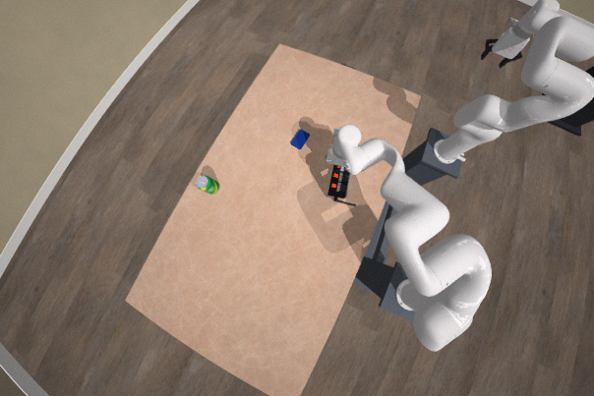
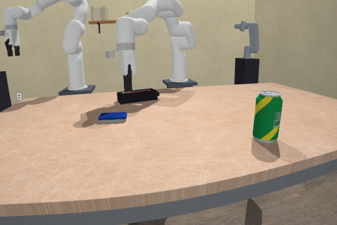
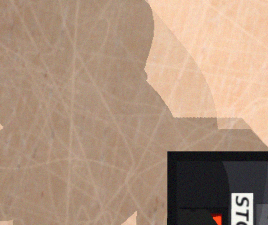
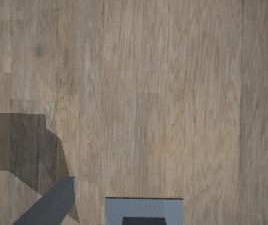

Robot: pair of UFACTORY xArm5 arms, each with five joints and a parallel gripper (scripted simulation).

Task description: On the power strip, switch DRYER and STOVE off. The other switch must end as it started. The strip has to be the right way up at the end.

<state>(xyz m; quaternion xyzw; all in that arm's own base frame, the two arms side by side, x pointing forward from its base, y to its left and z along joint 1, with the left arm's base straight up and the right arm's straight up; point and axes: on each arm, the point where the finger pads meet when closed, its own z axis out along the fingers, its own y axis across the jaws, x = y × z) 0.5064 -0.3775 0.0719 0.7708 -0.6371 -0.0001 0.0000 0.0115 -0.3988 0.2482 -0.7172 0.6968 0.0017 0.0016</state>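
The black power strip (image 1: 339, 194) (image 2: 139, 97) (image 3: 199, 179) lies the right way up on the table, with red marks along its top. In the left wrist view its corner shows a partly cut-off label (image 3: 242, 210) starting "STO" and a bit of red beside it. The switch positions are too small or hidden to tell. My left gripper (image 2: 128, 90) is shut and empty, pointing down at the strip's STOVE end; its fingertips are low, near or on the strip, but contact is unclear. My right gripper (image 1: 493, 61) (image 2: 14, 54) is open and empty, raised well away from the table.
A blue and grey sponge-like block (image 1: 300, 139) (image 2: 112, 116) lies near the strip. A green and yellow can (image 1: 208, 185) (image 2: 267, 118) stands upright near the table's far edge from the arms. A short dark cord (image 1: 346, 202) sticks out of the strip's other end.
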